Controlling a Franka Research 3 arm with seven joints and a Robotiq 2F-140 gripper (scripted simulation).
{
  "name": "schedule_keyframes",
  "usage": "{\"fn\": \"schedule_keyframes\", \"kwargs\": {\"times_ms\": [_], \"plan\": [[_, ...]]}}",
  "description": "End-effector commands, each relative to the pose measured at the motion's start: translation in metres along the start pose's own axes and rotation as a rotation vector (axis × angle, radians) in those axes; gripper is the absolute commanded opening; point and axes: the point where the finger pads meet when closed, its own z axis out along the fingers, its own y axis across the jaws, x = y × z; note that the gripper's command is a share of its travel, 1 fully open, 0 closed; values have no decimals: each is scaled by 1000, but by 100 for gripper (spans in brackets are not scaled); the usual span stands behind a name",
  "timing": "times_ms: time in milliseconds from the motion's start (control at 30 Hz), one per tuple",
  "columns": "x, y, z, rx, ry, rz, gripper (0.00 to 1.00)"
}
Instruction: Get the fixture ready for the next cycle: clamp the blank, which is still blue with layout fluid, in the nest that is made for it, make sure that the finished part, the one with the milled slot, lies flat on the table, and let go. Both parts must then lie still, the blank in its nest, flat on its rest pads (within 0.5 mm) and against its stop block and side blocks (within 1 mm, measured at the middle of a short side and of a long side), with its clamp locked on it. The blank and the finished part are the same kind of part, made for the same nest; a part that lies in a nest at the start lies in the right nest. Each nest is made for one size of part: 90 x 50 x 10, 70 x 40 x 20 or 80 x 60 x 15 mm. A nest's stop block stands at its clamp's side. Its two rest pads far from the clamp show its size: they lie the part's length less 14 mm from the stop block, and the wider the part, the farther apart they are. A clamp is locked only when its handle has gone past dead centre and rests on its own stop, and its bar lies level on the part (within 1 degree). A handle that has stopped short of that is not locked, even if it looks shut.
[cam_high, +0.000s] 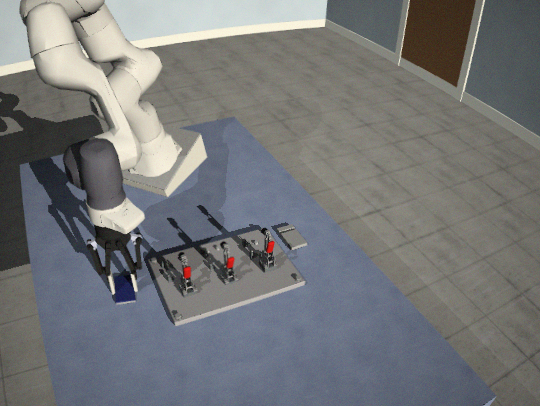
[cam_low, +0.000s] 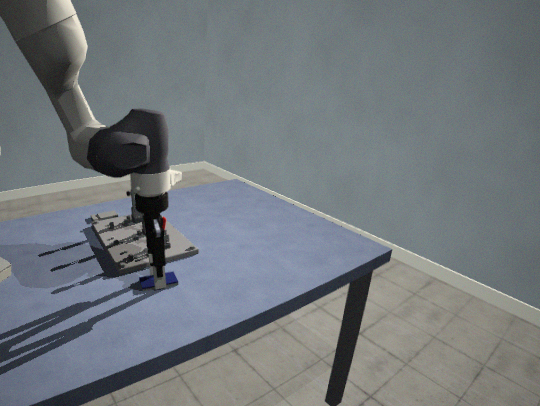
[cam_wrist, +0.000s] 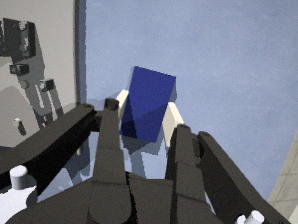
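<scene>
- Blank (cam_high: 125, 295) (cam_low: 170, 278) (cam_wrist: 148, 102), blue all over: on the worktop (cam_high: 300, 350) (cam_low: 280, 240) (cam_wrist: 220, 45), lower left of the top view, just beside the fixture plate (cam_high: 235, 296) (cam_low: 184, 252) (cam_wrist: 57, 22), in no nest.
- My gripper (cam_high: 124, 288) (cam_low: 159, 285) (cam_wrist: 145, 106) points down, fingers partly closed, pale pads at the blank's two long sides. I read it as gripped; how firmly, I cannot tell.
- Handling, my guess: stiff, compact, modest weight, no give. Smooth faces could slip or pivot under narrow pads. Not fragile.
- Best hold: mid-length across the long sides, pads square to them. In the wrist view the sides look slightly skewed to the pads, so it may turn as pressure builds.
- Long axis: near up-and-down in the top view; in the wrist view upper end leans right; in the exterior view it runs roughly left to right. Broad face up.
- Finished part (cam_high: 295, 239) (cam_low: 106, 215): beyond the plate's far side, apparently flat, slot showing in the top view. Leave it alone.
- Next, I judge: straight lift, then match size to nest.
</scene>
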Motion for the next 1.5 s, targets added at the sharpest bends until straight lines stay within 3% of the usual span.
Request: {"fn": "schedule_keyframes", "kwargs": {"times_ms": [0, 1133, 1467], "plan": [[0, 1, 0, 0, 0, -2, 0], [0, 1, -4, 0, 0, -2, 0], [0, 1, -32, 0, 0, -2, 0]]}}
